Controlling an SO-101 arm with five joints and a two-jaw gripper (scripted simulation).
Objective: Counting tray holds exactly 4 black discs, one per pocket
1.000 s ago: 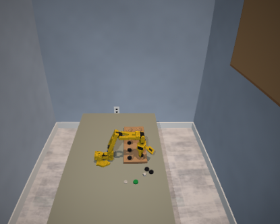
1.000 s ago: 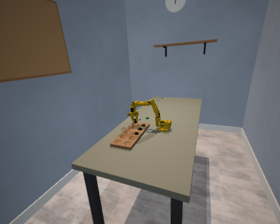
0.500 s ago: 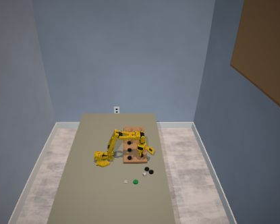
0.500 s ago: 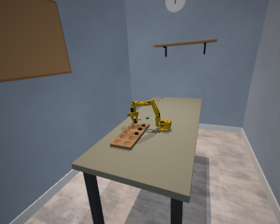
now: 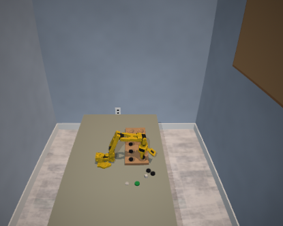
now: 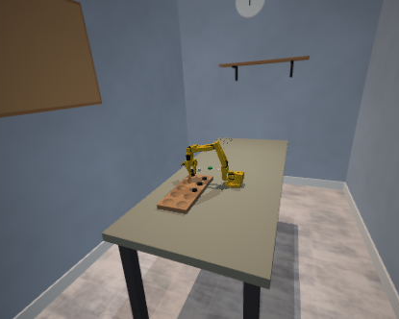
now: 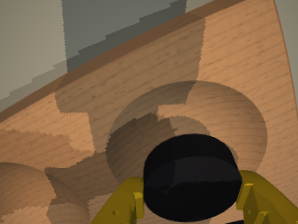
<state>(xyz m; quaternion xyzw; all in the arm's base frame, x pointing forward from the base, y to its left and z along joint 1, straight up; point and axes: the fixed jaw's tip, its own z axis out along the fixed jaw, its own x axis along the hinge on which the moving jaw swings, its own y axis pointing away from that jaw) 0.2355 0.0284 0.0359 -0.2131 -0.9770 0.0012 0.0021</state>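
Note:
The wooden counting tray lies on the table to the right of the arm's base. Three black discs rest in its left column: one, a second and a third; they also show in the exterior view. My gripper is shut on a black disc and holds it just above an empty pocket in the tray's right column near its front end.
Two loose black discs lie on the table in front of the tray. A green disc and two small white cubes lie nearby. The arm's base stands left of the tray.

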